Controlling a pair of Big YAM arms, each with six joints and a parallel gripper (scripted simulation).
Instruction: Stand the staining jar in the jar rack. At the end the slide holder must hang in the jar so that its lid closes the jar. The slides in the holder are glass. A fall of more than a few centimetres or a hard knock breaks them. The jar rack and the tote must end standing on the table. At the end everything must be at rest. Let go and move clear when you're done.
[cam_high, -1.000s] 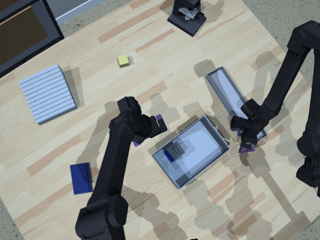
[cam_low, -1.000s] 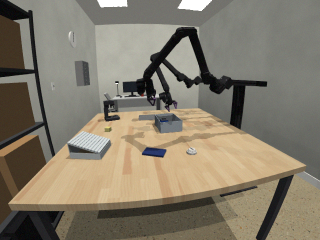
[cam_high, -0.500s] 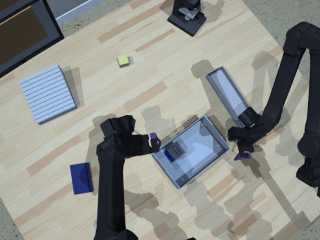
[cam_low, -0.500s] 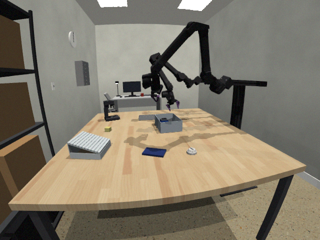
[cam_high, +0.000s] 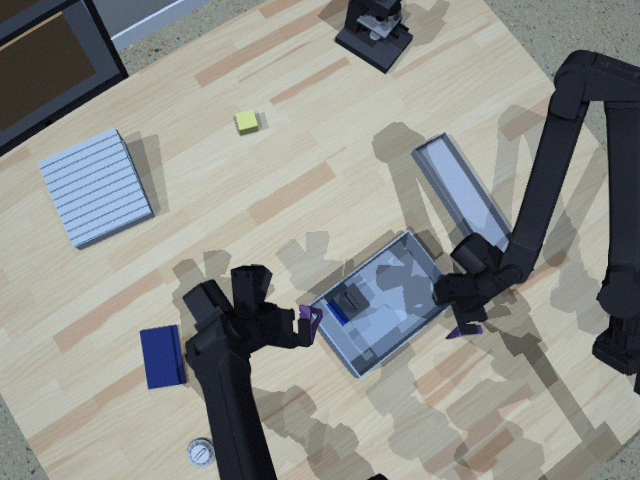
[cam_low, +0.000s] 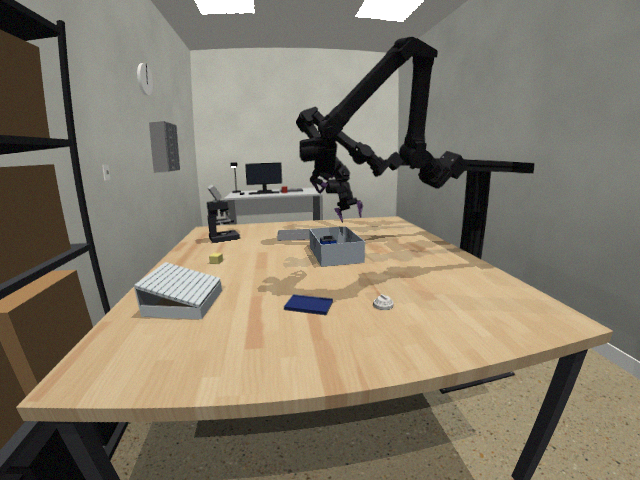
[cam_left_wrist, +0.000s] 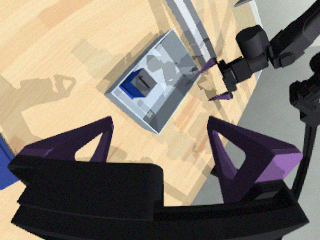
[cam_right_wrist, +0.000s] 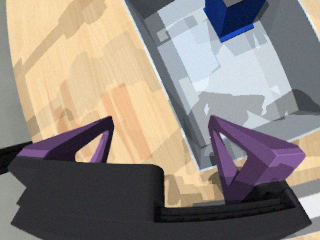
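Note:
The grey tote (cam_high: 336, 341) (cam_low: 343, 254) (cam_left_wrist: 135, 111) stands on the table. In it, near one end, stands a blue piece (cam_high: 338, 312) (cam_low: 328, 242) (cam_left_wrist: 132, 90) (cam_right_wrist: 235, 17) with a grey slotted block (cam_high: 353, 299) (cam_left_wrist: 145, 84) against it, likely the jar and holder lid; I cannot tell how they fit together. A long shallow grey tray (cam_high: 460, 191) (cam_low: 292, 235) (cam_left_wrist: 192, 25), perhaps the jar rack, looks empty. My left gripper (cam_high: 311, 322) (cam_left_wrist: 160, 121) is open, high beside the tote's jar end. My right gripper (cam_high: 443, 308) (cam_low: 348, 212) (cam_right_wrist: 161, 120) is open above the tote's other end.
A ridged grey box (cam_high: 95, 188) (cam_low: 178, 284), a dark blue flat case (cam_high: 160, 356) (cam_low: 308, 304) and a round white dial (cam_high: 200, 452) (cam_low: 383, 302) lie away from the tote. A yellow block (cam_high: 246, 121) (cam_low: 216, 258) and a microscope (cam_high: 374, 43) (cam_low: 222, 236) stand farther off.

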